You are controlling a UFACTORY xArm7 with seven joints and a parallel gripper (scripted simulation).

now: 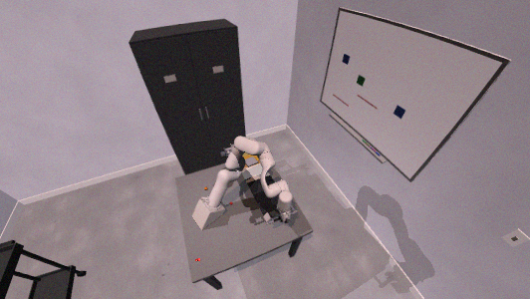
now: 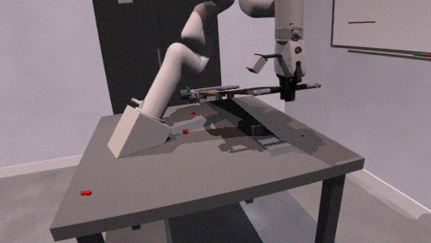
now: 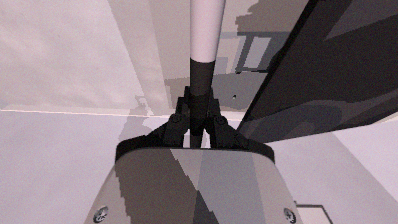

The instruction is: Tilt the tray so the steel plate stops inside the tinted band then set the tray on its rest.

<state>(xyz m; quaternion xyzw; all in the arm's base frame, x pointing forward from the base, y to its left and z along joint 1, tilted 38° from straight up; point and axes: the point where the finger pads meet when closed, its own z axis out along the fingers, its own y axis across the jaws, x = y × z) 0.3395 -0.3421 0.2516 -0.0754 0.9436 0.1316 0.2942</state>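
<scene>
My gripper (image 2: 288, 95) (image 3: 198, 96) (image 1: 285, 215) is shut on the dark handle rod (image 2: 309, 85) (image 3: 200, 82) at the near end of the tray. The long dark tray (image 2: 227, 90) (image 1: 259, 191) hangs nearly level well above the table, seen edge-on in the exterior view. A yellow tinted band (image 2: 207, 92) (image 1: 250, 159) shows near its far end. A pale patch (image 1: 255, 171) next to the band may be the steel plate; I cannot tell its exact place. In the wrist view a broad dark face of the tray (image 3: 325, 75) fills the right side.
The tray's dark rest block (image 2: 252, 128) sits on the grey table (image 2: 202, 182) below the tray. The arm's base (image 2: 138, 134) stands at the left. Small red cubes (image 2: 85, 193) (image 2: 185, 131) lie on the table. A black cabinet (image 1: 189, 90) stands behind.
</scene>
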